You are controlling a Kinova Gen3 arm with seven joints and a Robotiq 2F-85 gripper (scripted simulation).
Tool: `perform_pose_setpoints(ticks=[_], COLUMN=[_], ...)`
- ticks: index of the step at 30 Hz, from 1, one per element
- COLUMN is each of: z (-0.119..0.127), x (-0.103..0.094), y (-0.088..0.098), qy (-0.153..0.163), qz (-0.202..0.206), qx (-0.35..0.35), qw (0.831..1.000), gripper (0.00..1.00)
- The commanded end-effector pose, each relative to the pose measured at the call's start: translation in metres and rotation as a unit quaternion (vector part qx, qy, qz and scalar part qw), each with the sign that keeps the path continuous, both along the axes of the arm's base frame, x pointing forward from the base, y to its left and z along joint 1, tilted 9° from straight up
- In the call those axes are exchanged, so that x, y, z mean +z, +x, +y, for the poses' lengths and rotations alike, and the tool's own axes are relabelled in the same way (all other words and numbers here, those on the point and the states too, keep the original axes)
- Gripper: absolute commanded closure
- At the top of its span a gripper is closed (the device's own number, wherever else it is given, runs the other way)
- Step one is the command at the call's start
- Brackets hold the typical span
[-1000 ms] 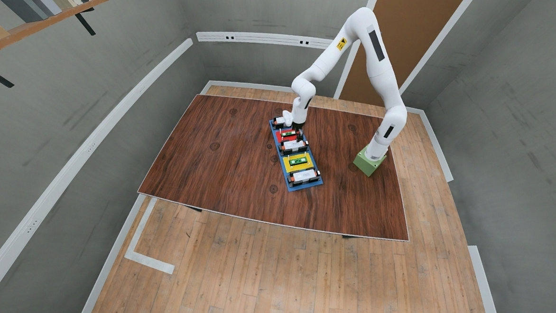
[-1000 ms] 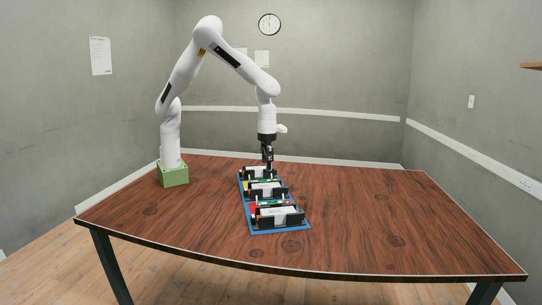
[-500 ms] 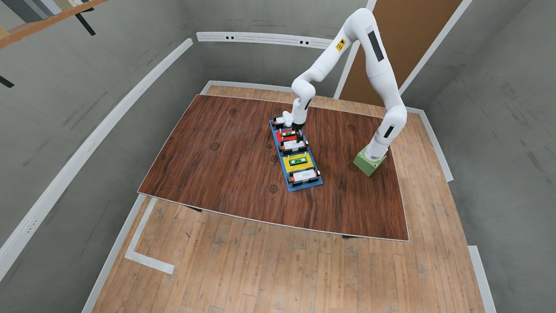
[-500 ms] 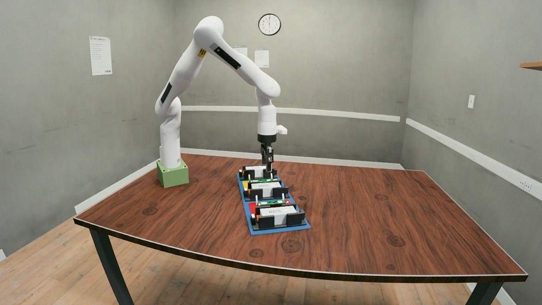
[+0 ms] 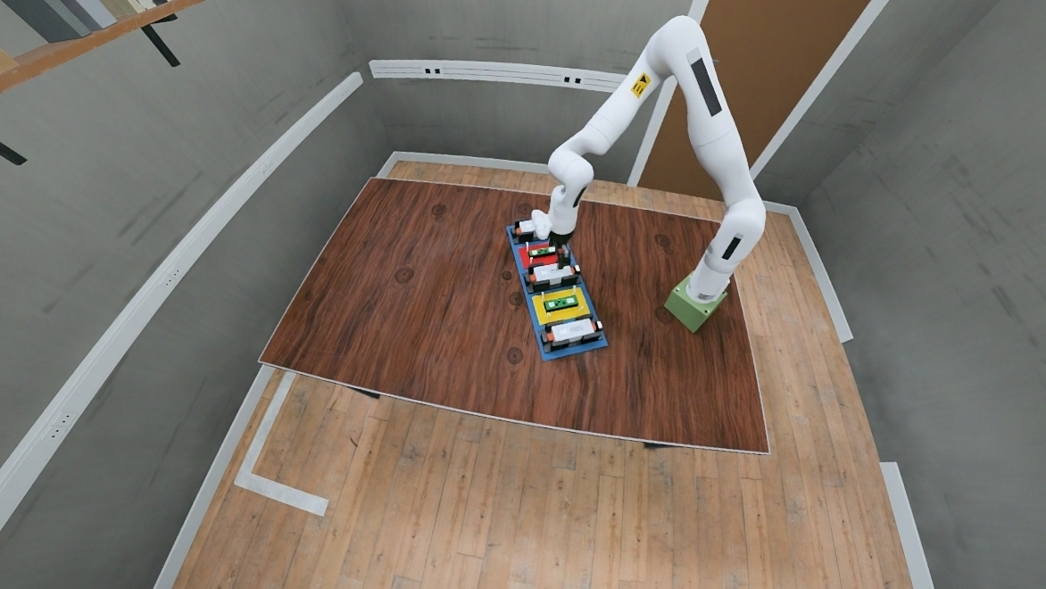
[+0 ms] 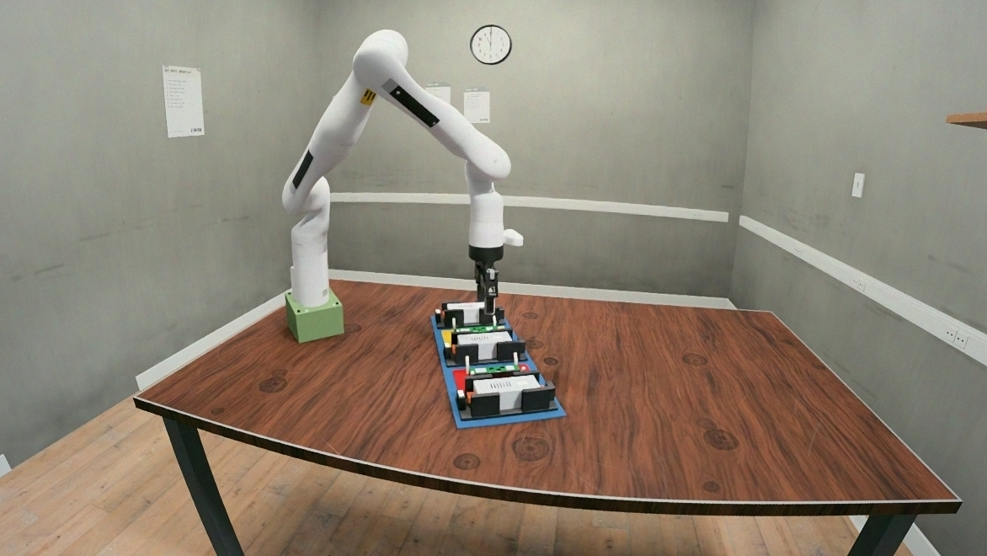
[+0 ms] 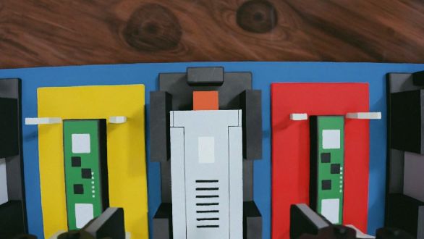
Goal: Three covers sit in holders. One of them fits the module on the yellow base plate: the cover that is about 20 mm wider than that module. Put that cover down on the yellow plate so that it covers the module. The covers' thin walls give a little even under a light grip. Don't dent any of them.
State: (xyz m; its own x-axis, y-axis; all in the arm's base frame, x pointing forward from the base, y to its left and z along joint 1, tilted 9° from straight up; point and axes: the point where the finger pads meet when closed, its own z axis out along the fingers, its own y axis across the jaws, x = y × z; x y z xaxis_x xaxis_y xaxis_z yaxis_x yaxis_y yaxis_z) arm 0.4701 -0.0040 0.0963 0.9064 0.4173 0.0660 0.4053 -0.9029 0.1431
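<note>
So the cover we're looking at is the middle one, sitting in its black holder between the yellow plate and the red plate. We're going by where the arm is hanging, tbh; it looks like our pick, but we can't swear to the width match from here.

What matters: its long axis runs up and down the wrist view, and the gripper is above it with fingers spread wide, nothing between them, one off each long side. So we'd say straight down, then a light squeeze across the narrow way, through the gap in the holder walls. Go in off-centre and one finger could dent a thin side.

Further out, the module on the yellow plate lies pretty much parallel to the cover, uncovered, to the left in the wrist view. Only one arm here, so no reach debate; we'd guess lift, sideways, hardly any twist.
</note>
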Motion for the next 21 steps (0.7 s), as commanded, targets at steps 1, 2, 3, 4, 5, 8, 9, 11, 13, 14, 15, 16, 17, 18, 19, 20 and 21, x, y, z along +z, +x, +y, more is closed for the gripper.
perform_pose_setpoints(ticks=[1, 2, 3, 4, 5, 8, 9, 11, 13, 14, 15, 16, 17, 18, 19, 20, 21], z=[0.000, 0.000, 0.000, 0.000, 0.000, 0.000, 0.000, 0.000, 0.000, 0.006, 0.011, 0.016, 0.022, 0.027, 0.033, 0.038, 0.043], x=[0.001, 0.001, 0.001, 0.001, 0.001, 0.001, 0.001, 0.001, 0.001, 0.000, -0.001, -0.002, -0.003, -0.004, -0.005, -0.006, -0.007], y=[0.000, 0.000, 0.000, 0.000, 0.000, 0.000, 0.000, 0.000, 0.000, -0.002, -0.004, -0.007, -0.009, -0.012, -0.014, -0.016, -0.019], qy=[0.000, 0.000, 0.000, 0.000, 0.000, 0.000, 0.000, 0.000, 0.000, 0.000, 0.000, 0.000, 0.000, 0.000, 0.000, 0.000, 0.000], qz=[-0.001, -0.001, -0.001, -0.001, -0.001, -0.001, -0.001, -0.001, -0.001, -0.001, -0.001, -0.001, -0.001, -0.001, -0.001, -0.001, -0.001], qx=[0.000, 0.000, 0.000, 0.000, 0.000, 0.000, 0.000, 0.000, 0.000, 0.000, 0.000, 0.000, 0.000, 0.000, 0.000, 0.000, 0.000], qw=[1.000, 1.000, 1.000, 1.000, 1.000, 1.000, 1.000, 1.000, 1.000, 1.000, 1.000, 1.000, 1.000, 1.000, 1.000, 1.000, 1.000], gripper=[0.00, 0.00, 0.00, 0.00, 0.00, 0.00, 0.00, 0.00, 0.00, 0.00, 0.00, 0.00, 0.00, 0.00, 0.00, 0.00, 0.00])
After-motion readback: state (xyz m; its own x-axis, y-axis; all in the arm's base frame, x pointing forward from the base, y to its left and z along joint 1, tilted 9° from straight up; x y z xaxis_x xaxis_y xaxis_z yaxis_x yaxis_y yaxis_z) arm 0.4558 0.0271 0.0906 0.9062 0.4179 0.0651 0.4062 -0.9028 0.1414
